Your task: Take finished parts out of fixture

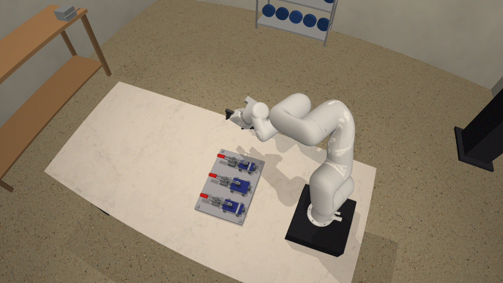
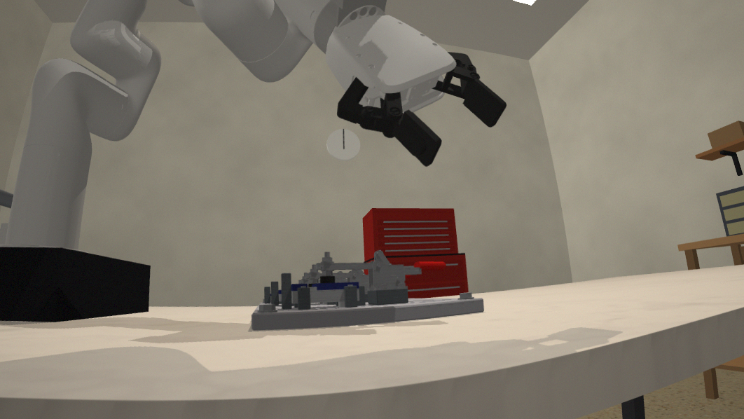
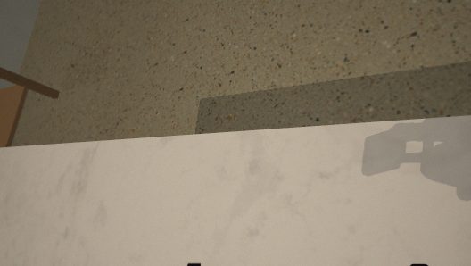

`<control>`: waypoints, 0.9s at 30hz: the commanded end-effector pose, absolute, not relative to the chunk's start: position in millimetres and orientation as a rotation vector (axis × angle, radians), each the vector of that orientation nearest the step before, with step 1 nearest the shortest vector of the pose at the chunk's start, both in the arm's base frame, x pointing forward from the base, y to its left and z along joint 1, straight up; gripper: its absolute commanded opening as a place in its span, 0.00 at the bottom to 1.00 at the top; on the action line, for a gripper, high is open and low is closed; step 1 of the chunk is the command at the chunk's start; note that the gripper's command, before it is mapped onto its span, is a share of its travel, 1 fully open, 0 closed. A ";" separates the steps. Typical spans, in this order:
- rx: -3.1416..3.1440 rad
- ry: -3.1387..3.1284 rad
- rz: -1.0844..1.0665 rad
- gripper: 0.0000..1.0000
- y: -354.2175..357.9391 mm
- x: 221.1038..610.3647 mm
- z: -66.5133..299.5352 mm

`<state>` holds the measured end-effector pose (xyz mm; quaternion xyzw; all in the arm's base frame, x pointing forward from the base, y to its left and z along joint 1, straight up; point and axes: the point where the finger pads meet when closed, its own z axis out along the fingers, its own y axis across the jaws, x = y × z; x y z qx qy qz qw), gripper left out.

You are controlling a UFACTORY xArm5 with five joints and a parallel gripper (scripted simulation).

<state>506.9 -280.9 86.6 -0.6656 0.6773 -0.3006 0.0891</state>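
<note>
Fixture (image 1: 230,188) sits at the center of the top view on the pale tabletop (image 1: 140,147), a grey plate carrying three blue parts (image 1: 239,185) in a column, each under a toggle clamp (image 1: 220,179) with a red handle. Which parts are slotted cannot be made out. Above, in the exterior view's upper center, the gripper (image 2: 457,132) hangs spread fully wide, holding nothing. No writing or labels are legible anywhere.
</note>
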 end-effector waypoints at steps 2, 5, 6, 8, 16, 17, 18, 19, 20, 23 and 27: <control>-1.978 2.013 -0.899 1.00 -281.4 507.9 88.3; -1.978 2.013 -0.899 1.00 -281.4 507.9 88.3; -1.978 2.013 -0.899 1.00 -281.4 507.9 88.3; -1.978 2.013 -0.899 1.00 -281.4 507.9 88.3; -1.978 2.013 -0.899 1.00 -281.4 507.9 88.3; -1.978 2.013 -0.899 1.00 -281.4 507.9 88.3; -1.978 2.013 -0.899 1.00 -281.4 507.9 88.3; -1.977 2.014 -0.898 1.00 -281.2 507.9 88.3; -1.975 2.016 -0.896 1.00 -280.6 508.0 88.3; -1.953 2.032 -0.878 1.00 -275.4 509.1 88.5; -1.878 2.088 -0.815 1.00 -257.0 512.5 89.4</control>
